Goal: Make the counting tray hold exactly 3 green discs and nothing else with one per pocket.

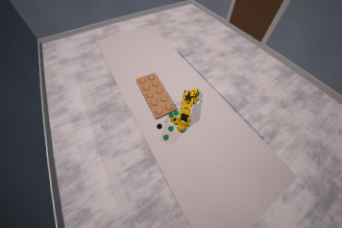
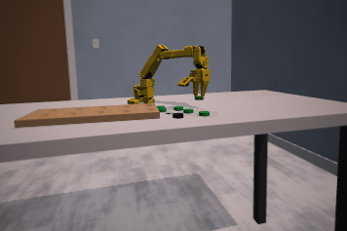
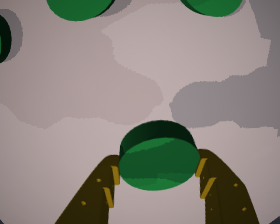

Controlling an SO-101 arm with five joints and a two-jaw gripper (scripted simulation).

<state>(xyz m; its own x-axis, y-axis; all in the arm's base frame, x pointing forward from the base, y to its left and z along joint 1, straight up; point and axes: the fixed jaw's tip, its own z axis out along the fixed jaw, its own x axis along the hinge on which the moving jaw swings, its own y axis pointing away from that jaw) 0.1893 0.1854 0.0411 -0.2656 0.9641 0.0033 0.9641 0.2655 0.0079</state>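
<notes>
Tool: the yellow gripper [image 1: 183, 129] [image 2: 200, 96] [image 3: 159, 169] is pinching a green round disc [image 1: 183, 131] [image 2: 199, 97] [image 3: 159, 165], one fingertip against each side of its rim.
Held disc: raised off the pale desk [image 1: 216, 155] [image 2: 292, 107] [image 3: 50, 90], beyond the tray's end; its flat face shows in the wrist view, with the darker rim behind.
Yellow arm [image 1: 186, 108] [image 2: 176, 54]: arched over the desk, its outer part pointing down.
Tray: the brown wooden counting tray [image 1: 156, 95] [image 2: 93, 115] lies flat on the desk, its round pockets in two rows of five, all bare in the top view.
Discs by the tray: two green discs, one [image 1: 170, 115] and another [image 1: 176, 113], lie just beside its near end.
Discs farther out: a green disc [image 1: 170, 129] and an outermost green disc [image 1: 165, 138] lie flat on the desk, apart from the tray.
Dark piece: a black round disc [image 1: 159, 126] [image 2: 178, 115] lies on the desk near the tray, outside it.
</notes>
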